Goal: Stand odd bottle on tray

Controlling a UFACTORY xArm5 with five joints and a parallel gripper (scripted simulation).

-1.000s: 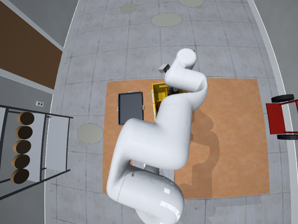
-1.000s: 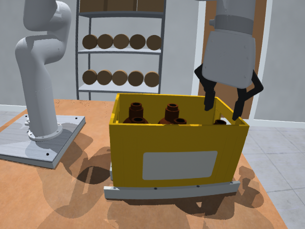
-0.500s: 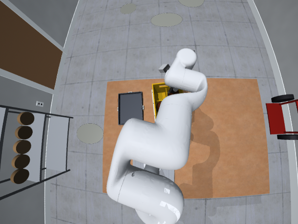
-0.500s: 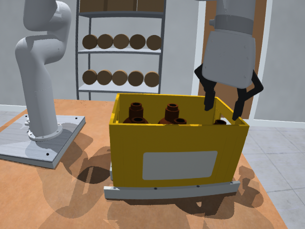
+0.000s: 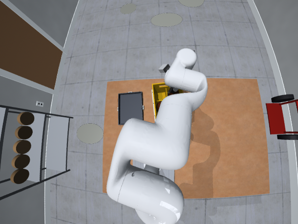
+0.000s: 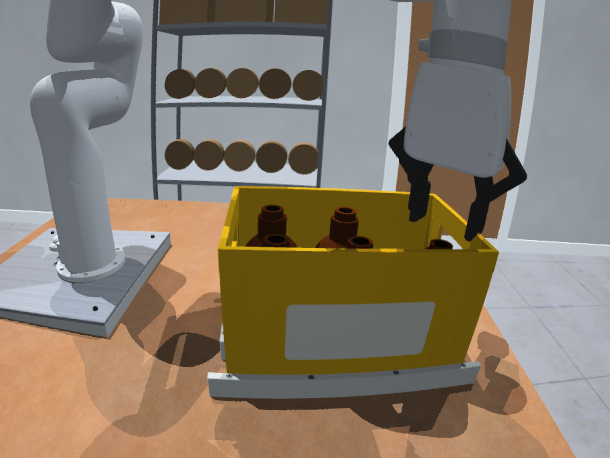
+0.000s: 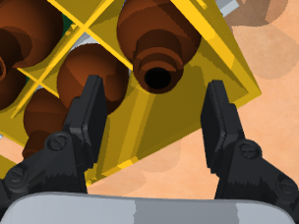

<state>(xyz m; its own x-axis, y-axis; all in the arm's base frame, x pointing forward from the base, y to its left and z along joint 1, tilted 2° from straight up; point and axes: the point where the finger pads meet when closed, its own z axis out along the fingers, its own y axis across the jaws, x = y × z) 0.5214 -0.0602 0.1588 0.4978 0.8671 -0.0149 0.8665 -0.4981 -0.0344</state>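
A yellow crate (image 6: 352, 295) stands on the table and holds several brown bottles in its cells; their necks show above the rim (image 6: 272, 220) (image 6: 345, 220). My gripper (image 6: 445, 225) is open and empty. It hangs over the crate's right end, its fingertips at rim height. In the wrist view the fingers stand on either side of the corner bottle's open mouth (image 7: 159, 76), apart from it and a little above. The dark grey tray (image 5: 130, 107) lies flat to the left of the crate (image 5: 159, 98) in the overhead view. The arm hides most of the crate there.
The arm's base plate (image 6: 75, 280) sits on the table left of the crate. A shelf with brown rolls (image 6: 242, 115) stands behind. A red cart (image 5: 283, 117) stands off the table's right side. The crate rests on a grey base (image 6: 345, 382).
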